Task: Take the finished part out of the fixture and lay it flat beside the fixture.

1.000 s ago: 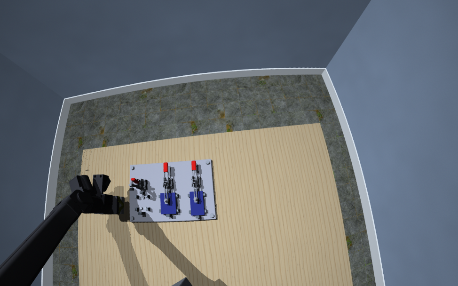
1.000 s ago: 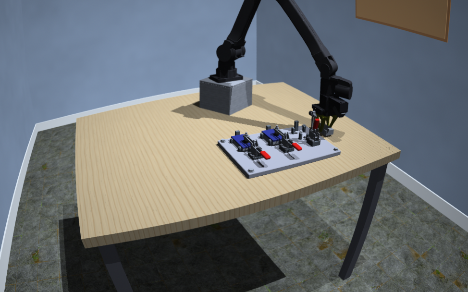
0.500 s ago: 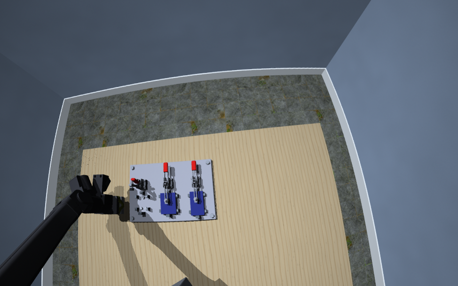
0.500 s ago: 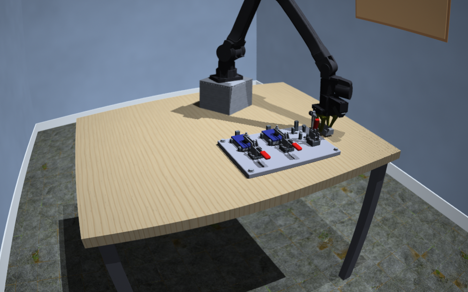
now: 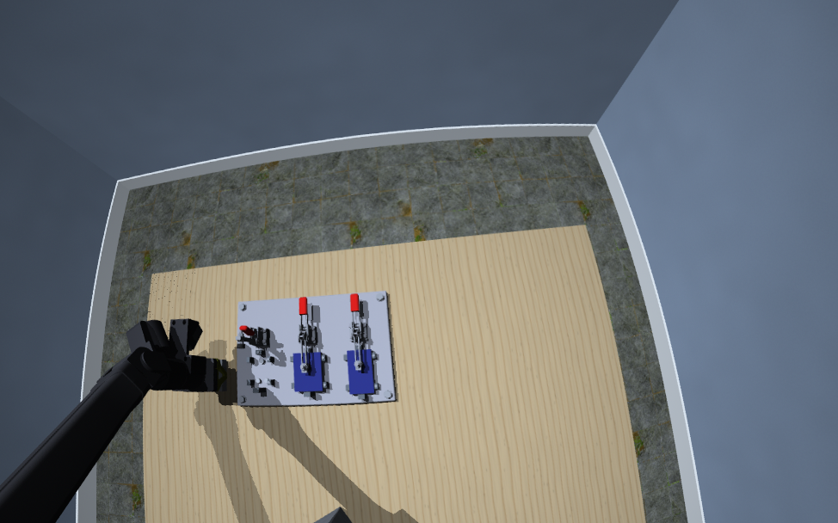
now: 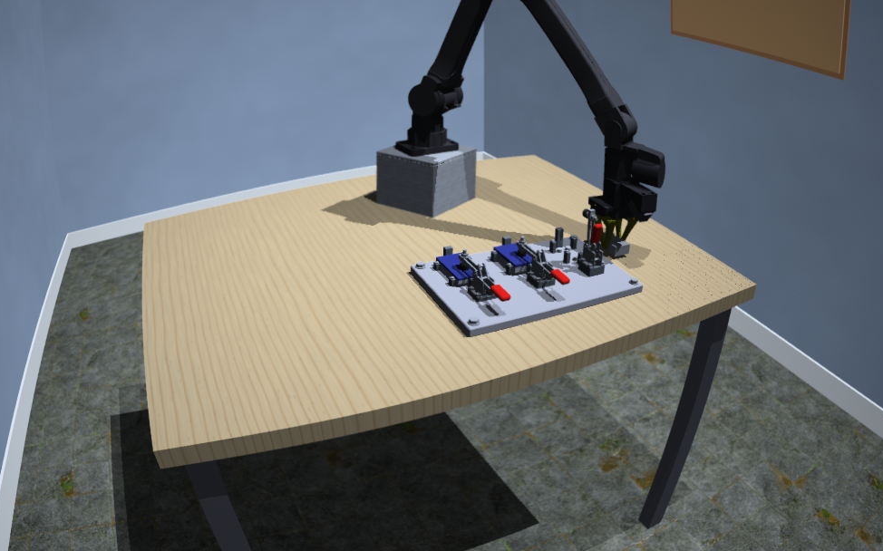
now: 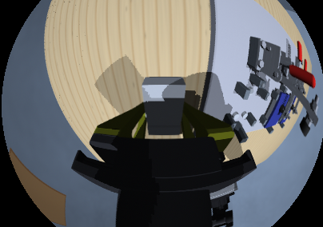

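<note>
My gripper (image 7: 163, 105) is shut on the grey finished part (image 7: 162, 105) and holds it low over the wooden table, just beside the fixture plate (image 5: 318, 350). In the exterior view the part (image 6: 617, 247) sits at the table surface next to the plate's end; I cannot tell if it touches the wood. The plate's nearest station (image 5: 260, 377) is empty and its red clamp handle (image 6: 596, 232) stands raised. Two blue blanks (image 5: 309, 372) (image 5: 360, 372) sit under their clamps, whose red handles (image 5: 303, 304) (image 5: 354, 302) lie flat.
The arm's grey base block (image 6: 425, 178) stands at the table's far side. The table edge (image 6: 692, 270) lies close to the gripper. Small locating pins and blocks (image 7: 249, 88) stand up on the plate.
</note>
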### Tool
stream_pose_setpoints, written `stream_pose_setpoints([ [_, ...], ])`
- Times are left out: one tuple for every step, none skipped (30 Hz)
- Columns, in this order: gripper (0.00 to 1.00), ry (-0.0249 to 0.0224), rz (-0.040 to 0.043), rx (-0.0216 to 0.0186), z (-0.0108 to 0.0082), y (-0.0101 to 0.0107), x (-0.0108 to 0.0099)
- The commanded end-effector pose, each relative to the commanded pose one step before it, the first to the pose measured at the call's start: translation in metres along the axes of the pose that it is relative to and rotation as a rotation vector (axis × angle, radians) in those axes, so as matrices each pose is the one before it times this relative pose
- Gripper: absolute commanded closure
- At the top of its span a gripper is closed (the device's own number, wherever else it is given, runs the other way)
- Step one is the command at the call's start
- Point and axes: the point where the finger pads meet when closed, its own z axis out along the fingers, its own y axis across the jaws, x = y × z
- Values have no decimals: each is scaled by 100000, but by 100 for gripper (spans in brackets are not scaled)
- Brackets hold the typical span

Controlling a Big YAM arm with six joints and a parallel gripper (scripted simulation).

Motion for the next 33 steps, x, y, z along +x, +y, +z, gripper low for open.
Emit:
stream_pose_setpoints([
  [100,-4443,-406,-2560,-1304,1408,-1064],
  [100,0,0,0,0,0,0],
  [100,536,-4,321,74,-78,131],
  [100,91,0,55,97,-13,21],
  [100,83,0,50,121,-11,19],
  [100,100,-1,60,145,-14,23],
  [100,199,-1,119,168,-28,48],
  [100,321,-1,193,189,-46,78],
  [100,355,-1,213,210,-51,86],
  [100,443,-1,265,228,-64,108],
  [100,381,-1,228,244,-55,93],
  [100,382,-1,229,230,-55,93],
  [100,-28,-1,-17,32,6,-9],
  [100,46,-1,27,33,-5,9],
  [100,13,-1,8,34,-1,1],
  [100,-71,0,-43,32,13,-22],
  [100,-21,-1,-12,32,5,-9],
  [100,0,0,0,0,0,0],
  [100,0,0,0,0,0,0],
  [100,-943,1,-565,-658,140,-236],
  [100,88,-1,53,205,-11,18],
  [100,240,-7,144,243,-34,57],
  [100,382,-2,229,227,-55,93],
  [100,444,-1,266,121,-64,106],
  [100,-106,0,-63,22,17,-29],
  [100,-173,0,-103,19,27,-45],
  [100,-1,0,0,4,1,-2],
  [100,-321,0,-192,-187,49,-83],
  [100,-97,0,-58,-96,16,-26],
  [100,-18,0,-11,25,3,-5],
  [100,36,0,22,53,-5,9],
  [100,106,0,64,34,-15,26],
  [100,164,0,98,19,-24,40],
])
